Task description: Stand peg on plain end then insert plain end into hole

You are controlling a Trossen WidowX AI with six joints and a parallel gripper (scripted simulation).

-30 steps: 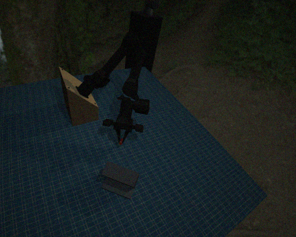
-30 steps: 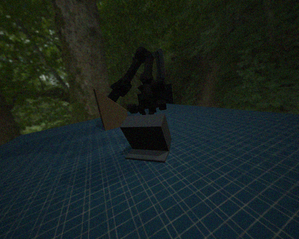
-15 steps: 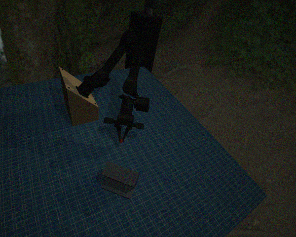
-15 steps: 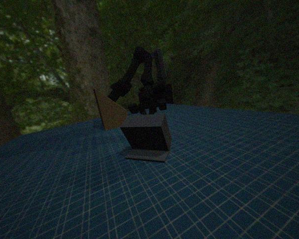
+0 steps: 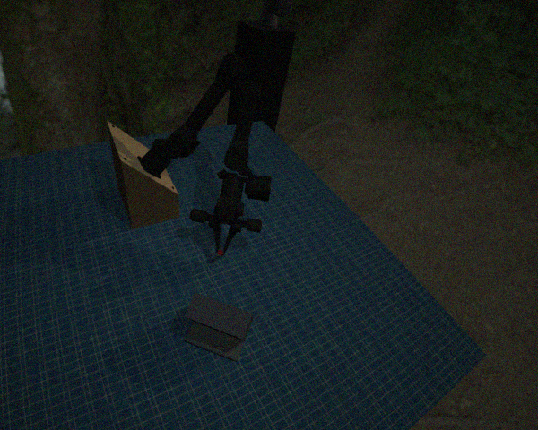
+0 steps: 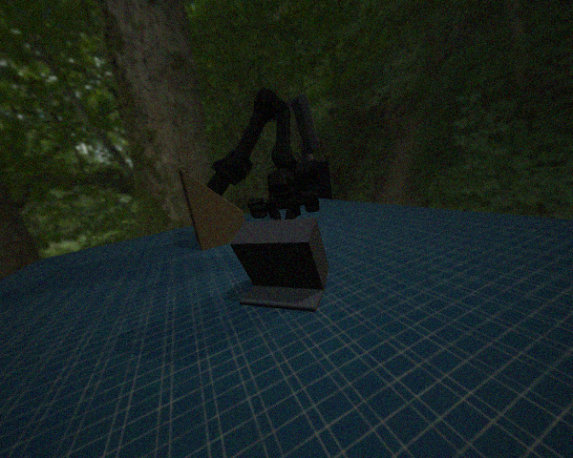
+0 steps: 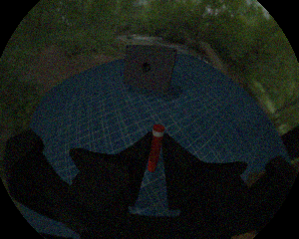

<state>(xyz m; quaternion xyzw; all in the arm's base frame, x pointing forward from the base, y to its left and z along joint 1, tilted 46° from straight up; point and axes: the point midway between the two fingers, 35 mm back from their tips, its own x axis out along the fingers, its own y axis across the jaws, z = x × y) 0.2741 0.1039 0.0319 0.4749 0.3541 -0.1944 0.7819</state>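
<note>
The red peg [image 5: 220,253] [image 7: 153,154] is between the fingertips of my gripper [image 5: 221,250] [image 7: 157,135], which is shut on it. In the wrist view its white band [image 7: 157,133] is at the upper, nearer-looking end, and the plain end points down and slightly left. Whether the plain end touches the table cannot be told. The grey sloped panel block [image 5: 218,316] [image 6: 277,232] [image 7: 161,77] stands apart from the peg, beyond the fingers. Its dark hole [image 7: 146,66] shows in the wrist view only. The block hides the peg and fingertips in the exterior view.
A wooden wedge [image 5: 150,199] [image 6: 212,221] stands beside my arm, left of the gripper in the top and exterior views. A second black arm-like shape [image 5: 169,150] [image 6: 231,169] reaches down to its sloped face. The blue checked table [image 5: 329,300] [image 6: 425,320] has an edge at the right in the top view.
</note>
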